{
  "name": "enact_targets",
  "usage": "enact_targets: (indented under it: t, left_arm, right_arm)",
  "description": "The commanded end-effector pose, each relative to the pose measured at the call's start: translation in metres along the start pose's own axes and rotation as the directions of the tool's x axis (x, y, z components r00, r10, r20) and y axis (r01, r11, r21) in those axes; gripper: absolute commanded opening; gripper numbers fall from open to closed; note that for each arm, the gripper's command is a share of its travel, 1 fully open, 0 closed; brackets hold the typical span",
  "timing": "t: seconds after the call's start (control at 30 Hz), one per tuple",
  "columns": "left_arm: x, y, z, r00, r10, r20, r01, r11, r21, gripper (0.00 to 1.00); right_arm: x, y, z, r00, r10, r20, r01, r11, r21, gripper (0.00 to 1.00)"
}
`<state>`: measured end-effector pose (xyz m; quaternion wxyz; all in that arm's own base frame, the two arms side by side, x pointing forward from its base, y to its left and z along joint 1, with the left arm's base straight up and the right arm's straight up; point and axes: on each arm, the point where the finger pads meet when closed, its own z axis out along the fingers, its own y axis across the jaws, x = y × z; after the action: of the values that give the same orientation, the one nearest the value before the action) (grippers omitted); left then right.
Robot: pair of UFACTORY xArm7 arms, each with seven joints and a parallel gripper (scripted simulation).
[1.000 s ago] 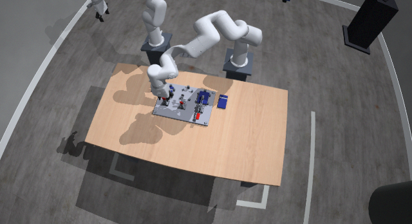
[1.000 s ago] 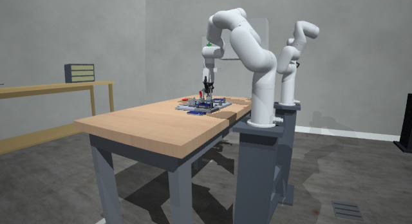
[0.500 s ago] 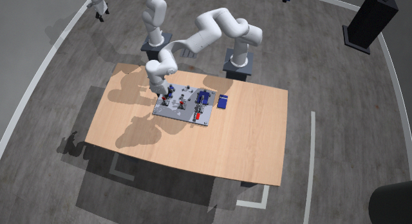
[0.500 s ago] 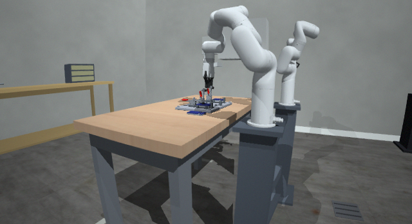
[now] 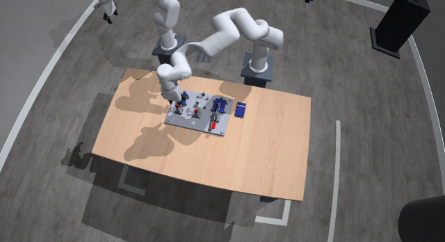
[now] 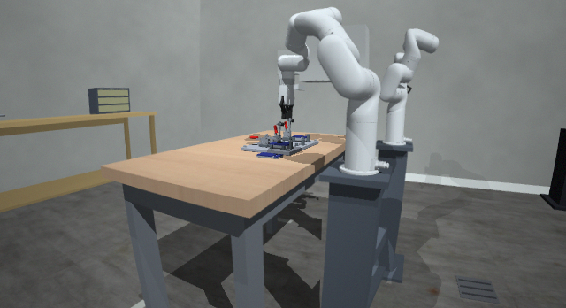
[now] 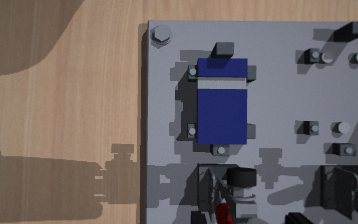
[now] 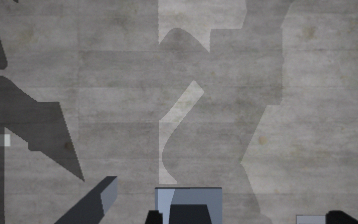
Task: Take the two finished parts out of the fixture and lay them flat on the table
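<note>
One finished part [image 5: 240,111] [image 6: 270,155] lies flat on the table [image 5: 271,148] beside the fixture, its pale slot visible. The other finished part [image 7: 222,117] [image 6: 301,136] sits in the end nest of the fixture plate [image 7: 280,30] [image 5: 188,126]; its slot faces up and no clamp arm covers it. The blank [image 5: 221,104] [image 6: 279,143] is at the opposite end, under a clamp arm with its red handle [image 5: 213,125] lowered. My left gripper [image 6: 286,118] is partly open and empty, above the clamp beside the nested finished part. My right gripper [image 8: 246,219] is open and empty, over the floor away from the table.
The middle nest [image 5: 203,99] holds no part. Two clamps stand with raised red handles [image 5: 176,106] [image 5: 196,110] by the end and middle nests. Locating pins and stop blocks [image 7: 224,49] surround the nested part. A corner bolt [image 7: 161,35] stands on the plate.
</note>
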<state>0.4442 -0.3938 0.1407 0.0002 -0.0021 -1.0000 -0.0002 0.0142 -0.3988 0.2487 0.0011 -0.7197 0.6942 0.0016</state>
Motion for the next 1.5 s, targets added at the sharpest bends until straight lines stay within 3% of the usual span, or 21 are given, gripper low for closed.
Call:
enact_targets:
  t: [0.0,0.03,1.1,1.47]
  left_arm:
    - [-0.001,-0.001,-0.002,1.0,0.0,0.004,0.0,1.0,0.004,0.48]
    - [-0.001,-0.001,-0.002,1.0,0.0,0.004,0.0,1.0,0.004,1.0]
    - [0.0,-0.001,0.009,1.0,0.0,0.004,0.0,1.0,0.004,1.0]
    - [0.016,-0.001,0.009,1.0,0.0,0.004,0.0,1.0,0.004,1.0]
  right_arm:
    - [0.001,0.0,-0.001,1.0,0.0,-0.004,0.0,1.0,0.001,1.0]
    - [0.001,0.0,-0.001,1.0,0.0,-0.004,0.0,1.0,0.001,1.0]
    - [0.001,0.0,-0.001,1.0,0.0,-0.004,0.0,1.0,0.001,1.0]
    - [0.001,0.0,-0.001,1.0,0.0,-0.004,0.0,1.0,0.001,1.0]
